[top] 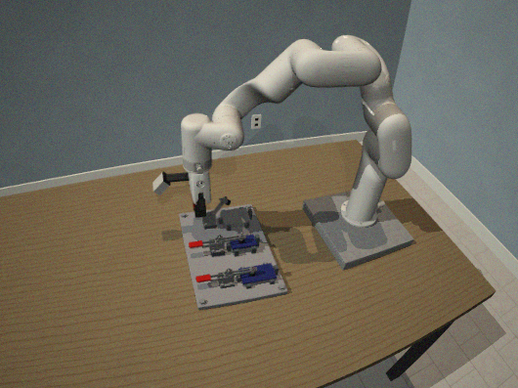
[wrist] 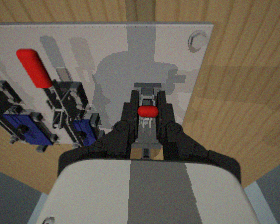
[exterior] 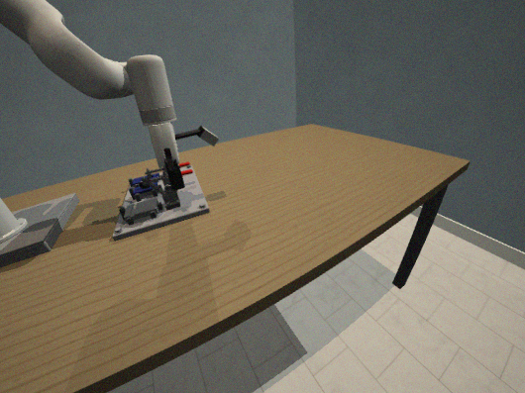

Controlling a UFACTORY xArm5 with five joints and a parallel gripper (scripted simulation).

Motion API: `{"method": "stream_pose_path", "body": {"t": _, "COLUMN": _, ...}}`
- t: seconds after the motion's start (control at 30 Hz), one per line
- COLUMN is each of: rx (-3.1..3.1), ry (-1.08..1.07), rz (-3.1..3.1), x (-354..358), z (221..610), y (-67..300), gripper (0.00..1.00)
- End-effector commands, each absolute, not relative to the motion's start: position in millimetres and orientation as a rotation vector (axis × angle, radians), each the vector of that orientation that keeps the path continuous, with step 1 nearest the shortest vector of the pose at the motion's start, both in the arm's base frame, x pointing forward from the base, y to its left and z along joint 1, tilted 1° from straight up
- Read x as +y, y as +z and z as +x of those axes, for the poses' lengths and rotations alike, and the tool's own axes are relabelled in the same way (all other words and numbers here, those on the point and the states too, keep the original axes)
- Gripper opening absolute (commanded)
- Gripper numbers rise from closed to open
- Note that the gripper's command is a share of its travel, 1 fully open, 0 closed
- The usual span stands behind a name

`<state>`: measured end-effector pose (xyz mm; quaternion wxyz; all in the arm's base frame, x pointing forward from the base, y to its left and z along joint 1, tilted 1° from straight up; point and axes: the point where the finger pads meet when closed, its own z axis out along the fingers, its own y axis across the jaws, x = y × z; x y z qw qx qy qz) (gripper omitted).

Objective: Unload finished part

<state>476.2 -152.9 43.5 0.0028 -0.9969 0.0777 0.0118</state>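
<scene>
Two blue blanks (top: 244,243) (top: 260,273) lie in their nests on the fixture (top: 210,296), red clamp handles (top: 195,243) (top: 203,278) lying flat. The tool (wrist: 146,117) pinches the third clamp's red handle (wrist: 147,110), raised. The grey slotted part (top: 237,216) sits in the far nest on the bench (top: 98,316).

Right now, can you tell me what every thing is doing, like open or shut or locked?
gripper: shut on the red clamp handle, pulled up off the plate.
finished grey part: in its nest, clamp swung open.
middle blue blank: in its nest, red handle lying flat.
near blue blank: in its nest, red handle lying flat.
fixture plate: flat on the table.
</scene>
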Motion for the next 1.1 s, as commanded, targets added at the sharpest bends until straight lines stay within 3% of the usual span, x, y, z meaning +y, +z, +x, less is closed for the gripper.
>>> {"method": "stream_pose_path", "body": {"t": 0.0, "rx": 0.244, "ry": 0.034, "rz": -3.127, "x": -153, "z": 474, "y": 45, "gripper": 0.00}}
{"method": "stream_pose_path", "body": {"t": 1.07, "rx": 0.244, "ry": 0.034, "rz": -3.127, "x": -151, "z": 460, "y": 47, "gripper": 0.00}}
